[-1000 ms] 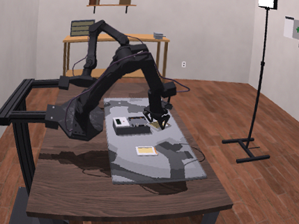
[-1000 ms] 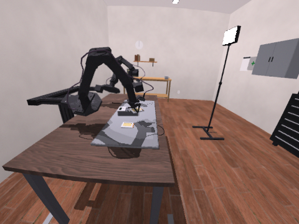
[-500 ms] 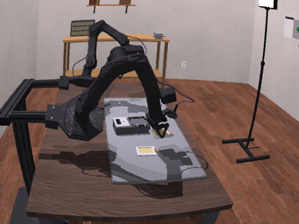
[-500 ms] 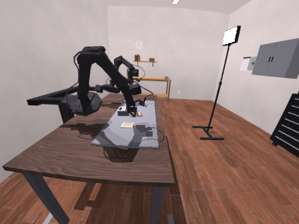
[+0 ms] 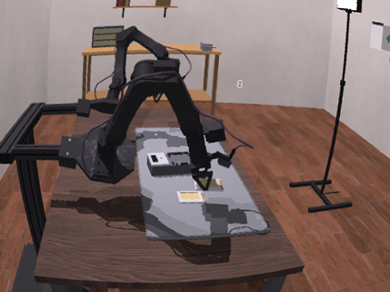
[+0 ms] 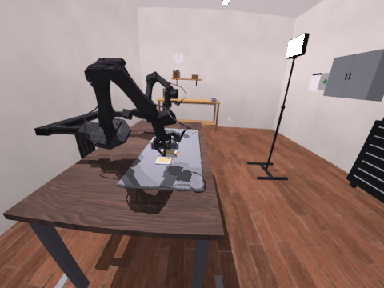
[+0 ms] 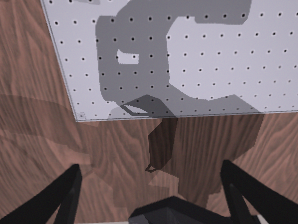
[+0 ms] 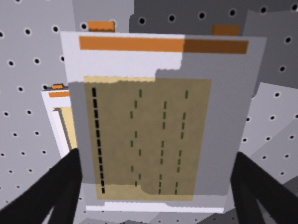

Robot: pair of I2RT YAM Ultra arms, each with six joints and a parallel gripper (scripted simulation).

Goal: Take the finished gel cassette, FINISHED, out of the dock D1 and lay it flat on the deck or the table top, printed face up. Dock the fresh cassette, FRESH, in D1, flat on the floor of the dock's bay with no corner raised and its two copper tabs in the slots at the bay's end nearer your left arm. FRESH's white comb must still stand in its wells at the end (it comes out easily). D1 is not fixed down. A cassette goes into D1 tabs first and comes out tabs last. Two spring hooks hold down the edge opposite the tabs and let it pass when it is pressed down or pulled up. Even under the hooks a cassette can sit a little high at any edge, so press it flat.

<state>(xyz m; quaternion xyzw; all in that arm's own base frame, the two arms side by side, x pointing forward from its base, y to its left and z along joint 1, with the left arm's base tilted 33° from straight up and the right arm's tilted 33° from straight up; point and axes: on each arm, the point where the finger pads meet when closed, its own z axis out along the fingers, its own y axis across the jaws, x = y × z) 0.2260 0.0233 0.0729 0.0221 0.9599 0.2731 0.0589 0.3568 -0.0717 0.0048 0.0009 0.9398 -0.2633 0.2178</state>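
My right gripper [image 5: 203, 178] [image 8: 157, 156] is shut on FINISHED [image 5: 214, 183] [image 6: 171, 152] [image 8: 150, 135], across its width. FINISHED is held above the deck, its face with dark and green bands towards the wrist camera, its copper tabs pointing away from the gripper. FRESH [image 5: 190, 197] [image 6: 163, 161] lies flat on the deck beside it. In the right wrist view FRESH is partly hidden behind FINISHED, its white comb [image 8: 61, 127] showing. Dock D1 [image 5: 170, 170] stands on the deck, its bay dark and partly hidden by the right arm. My left gripper [image 7: 151, 168] is open and empty over the wooden table.
The grey perforated deck [image 5: 174, 228] [image 6: 132, 180] [image 7: 220, 60] lies on the wooden table [image 5: 103, 257] [image 6: 100, 208]. The left arm [image 5: 120, 62] is folded high on the far side. Arm shadows cross the deck and both cassettes' surroundings.
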